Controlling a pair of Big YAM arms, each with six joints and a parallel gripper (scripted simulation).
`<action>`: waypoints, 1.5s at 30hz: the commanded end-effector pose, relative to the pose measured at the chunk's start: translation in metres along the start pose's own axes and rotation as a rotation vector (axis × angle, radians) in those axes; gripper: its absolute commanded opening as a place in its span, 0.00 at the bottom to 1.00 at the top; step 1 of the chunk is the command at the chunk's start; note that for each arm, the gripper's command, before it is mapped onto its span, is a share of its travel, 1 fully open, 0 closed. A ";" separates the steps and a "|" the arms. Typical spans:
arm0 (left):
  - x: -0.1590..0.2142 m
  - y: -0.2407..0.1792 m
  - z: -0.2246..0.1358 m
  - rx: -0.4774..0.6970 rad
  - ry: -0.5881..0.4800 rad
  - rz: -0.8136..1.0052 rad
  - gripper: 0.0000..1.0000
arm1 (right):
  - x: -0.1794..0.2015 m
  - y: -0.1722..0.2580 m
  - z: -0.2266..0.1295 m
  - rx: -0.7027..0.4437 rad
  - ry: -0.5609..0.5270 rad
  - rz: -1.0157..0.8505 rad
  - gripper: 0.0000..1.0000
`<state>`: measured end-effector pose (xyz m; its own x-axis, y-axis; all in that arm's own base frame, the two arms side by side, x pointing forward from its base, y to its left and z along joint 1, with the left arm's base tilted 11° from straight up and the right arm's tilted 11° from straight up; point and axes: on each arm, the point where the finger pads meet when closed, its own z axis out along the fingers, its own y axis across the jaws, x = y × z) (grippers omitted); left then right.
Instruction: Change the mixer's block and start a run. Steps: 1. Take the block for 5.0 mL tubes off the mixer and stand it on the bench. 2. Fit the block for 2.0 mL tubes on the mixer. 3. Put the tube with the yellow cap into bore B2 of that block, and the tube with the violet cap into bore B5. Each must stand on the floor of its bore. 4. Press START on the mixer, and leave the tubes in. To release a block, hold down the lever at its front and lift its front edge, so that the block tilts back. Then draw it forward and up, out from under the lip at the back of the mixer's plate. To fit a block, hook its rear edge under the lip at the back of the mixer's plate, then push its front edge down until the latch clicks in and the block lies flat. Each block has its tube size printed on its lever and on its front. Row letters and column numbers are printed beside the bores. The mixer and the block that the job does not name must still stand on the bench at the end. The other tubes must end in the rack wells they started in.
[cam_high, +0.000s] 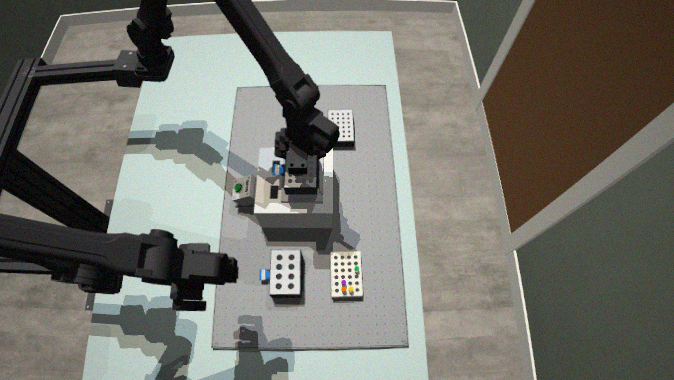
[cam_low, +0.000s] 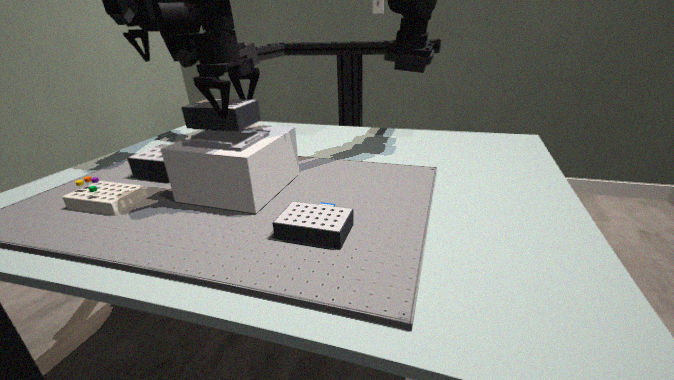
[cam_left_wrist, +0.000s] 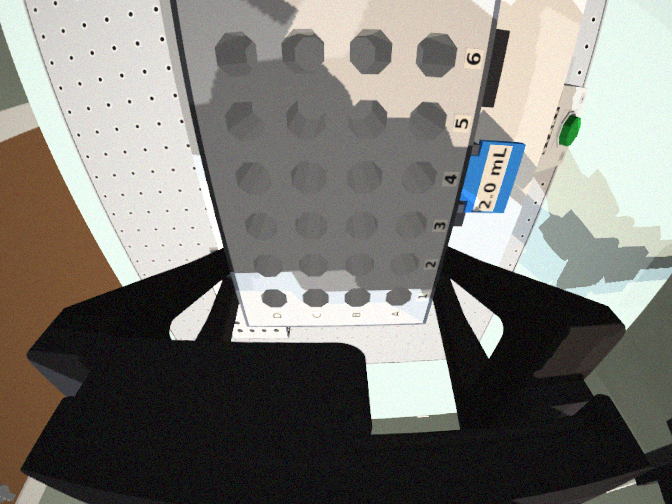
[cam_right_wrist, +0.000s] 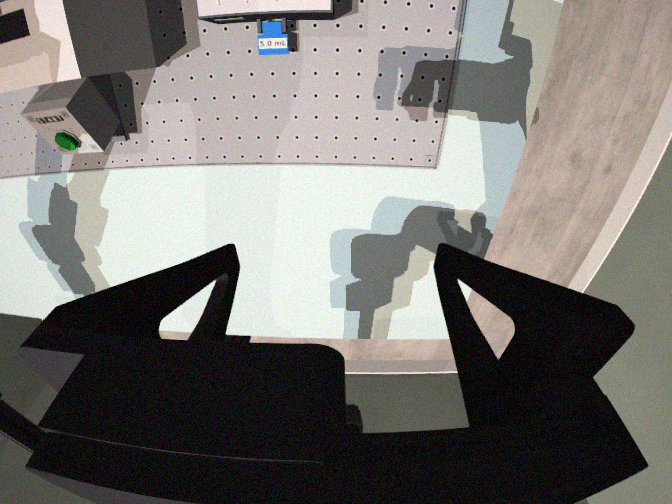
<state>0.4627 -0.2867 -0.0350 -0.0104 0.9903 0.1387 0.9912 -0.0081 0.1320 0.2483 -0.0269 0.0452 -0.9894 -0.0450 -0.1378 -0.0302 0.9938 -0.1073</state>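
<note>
My left gripper (cam_low: 237, 106) (cam_left_wrist: 336, 253) is shut on the 2.0 mL block (cam_high: 301, 190) (cam_low: 207, 118) (cam_left_wrist: 336, 201), across its column 1 end. The block hangs roughly level just above the plate of the mixer (cam_high: 297, 221) (cam_low: 212, 180); its blue lever (cam_left_wrist: 495, 176) is on the START button side. The 5.0 mL block (cam_high: 285, 271) (cam_low: 145, 168) (cam_right_wrist: 293, 5) stands on the perforated board. The tubes with yellow cap (cam_high: 351, 289) (cam_low: 79, 183) and violet cap (cam_high: 343, 282) (cam_low: 95, 179) are in the cream rack (cam_high: 333, 296) (cam_low: 90, 204). My right gripper (cam_right_wrist: 336, 254) is open and empty beyond the board's front edge.
The START button (cam_high: 238, 188) (cam_left_wrist: 569, 130) (cam_right_wrist: 66, 141) is on a small box before the mixer. A third block (cam_high: 341, 126) (cam_low: 314, 216) with small bores stands on the board (cam_high: 367, 195) (cam_low: 210, 250), on the mixer's other side. Orange-capped (cam_high: 344, 289) and green-capped (cam_high: 357, 269) tubes share the rack.
</note>
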 end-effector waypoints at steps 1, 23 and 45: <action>-0.033 0.030 -0.047 -0.101 -0.075 -0.007 0.00 | -0.025 -0.006 -0.018 0.008 -0.068 0.007 1.00; -0.024 0.030 -0.047 0.048 -0.076 0.028 0.00 | -0.007 -0.003 -0.006 0.004 -0.031 0.002 1.00; -0.031 0.040 -0.056 0.030 -0.098 -0.008 0.00 | -0.026 -0.006 -0.018 0.006 -0.068 0.005 1.00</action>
<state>0.4673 -0.2861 -0.0422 -0.0069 0.9907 0.1357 0.9999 0.0089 -0.0141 0.2476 -0.0269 0.0447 -0.9896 -0.0450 -0.1364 -0.0304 0.9938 -0.1072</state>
